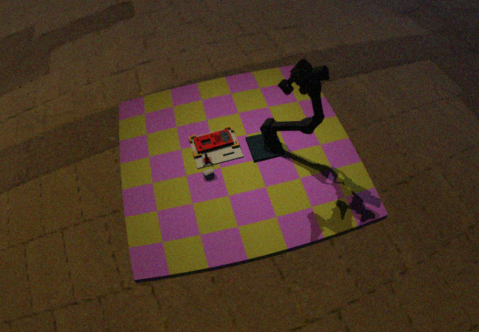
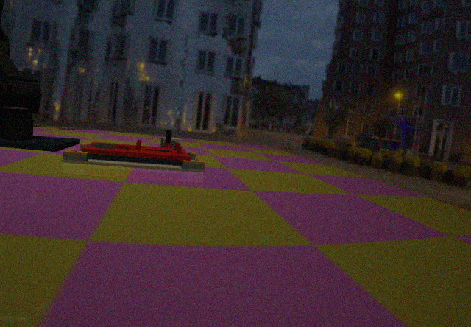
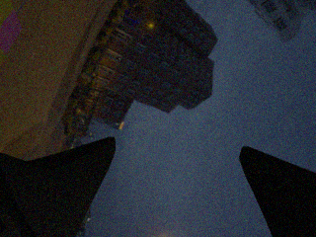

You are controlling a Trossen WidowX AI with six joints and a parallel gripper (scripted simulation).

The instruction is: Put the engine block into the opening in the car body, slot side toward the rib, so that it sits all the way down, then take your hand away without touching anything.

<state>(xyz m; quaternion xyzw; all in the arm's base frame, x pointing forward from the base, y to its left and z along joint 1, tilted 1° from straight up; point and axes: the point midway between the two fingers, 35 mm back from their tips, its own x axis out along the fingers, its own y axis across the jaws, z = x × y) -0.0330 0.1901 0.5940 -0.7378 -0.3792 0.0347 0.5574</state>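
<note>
Arm (image 1: 305, 121) first: you have it folded up and back from its dark base plate (image 1: 253, 152), the lower link rising from the plate, the next link running off to the far right corner of the checkered tabletop (image 1: 216, 243), and the wrist lifted high there. Your gripper (image 1: 288, 84) sits at the top of that reach, raised well above the tabletop, its fingers spread wide with nothing between them. In the wrist view you see only the two dark fingers at the lower corners, framing evening sky, a dark building and a street lamp, so the gripper points away from the work, out over the tabletop's edge.

Count what lies below: one red car body (image 1: 213, 140), seated on one pale fixture plate (image 1: 220, 156) with orange corners, and one small grey engine block (image 1: 209, 173). All three are well apart from your gripper, far down and off to the side of it, beyond the base plate. The engine block stands on the tabletop just beside the fixture plate's near edge, not in the car body and not touching it, on the side farther from the gripper. The car body's opening shows as a darker patch in the red top; whether the rib is visible you cannot tell at this size. The low exterior view shows you the car body (image 2: 135, 151) lying flat on its plate; the engine block cannot be made out there.
</note>
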